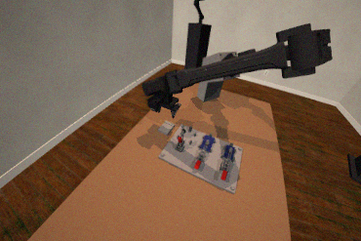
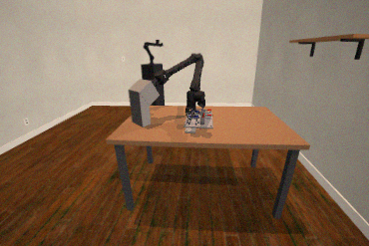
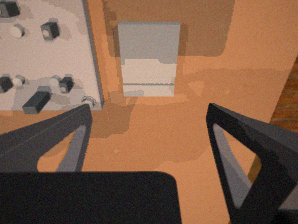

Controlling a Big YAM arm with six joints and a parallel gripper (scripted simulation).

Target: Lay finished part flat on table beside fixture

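Observation:
The finished part (image 1: 166,128) (image 2: 189,129) (image 3: 149,45) is a light grey block lying flat on the table beside the fixture plate (image 1: 168,156) (image 3: 75,50), with a narrow gap between them. A thin dark line crosses it near its lower end in the wrist view. My gripper (image 1: 167,108) (image 3: 149,111) is open and empty above the table; in the wrist view the part lies beyond the fingertips, between their lines. One blue blank (image 1: 207,142) and another blue blank (image 1: 228,151) sit in the fixture at red-handled clamps. The fixture place nearest the part holds no block.
A third clamp with a red handle (image 1: 180,140) stands upright on the plate near the part. Small dark blocks (image 3: 50,30) and light pins rise from the plate. The arm's grey pedestal (image 1: 211,91) (image 2: 141,105) stands at one end of the table.

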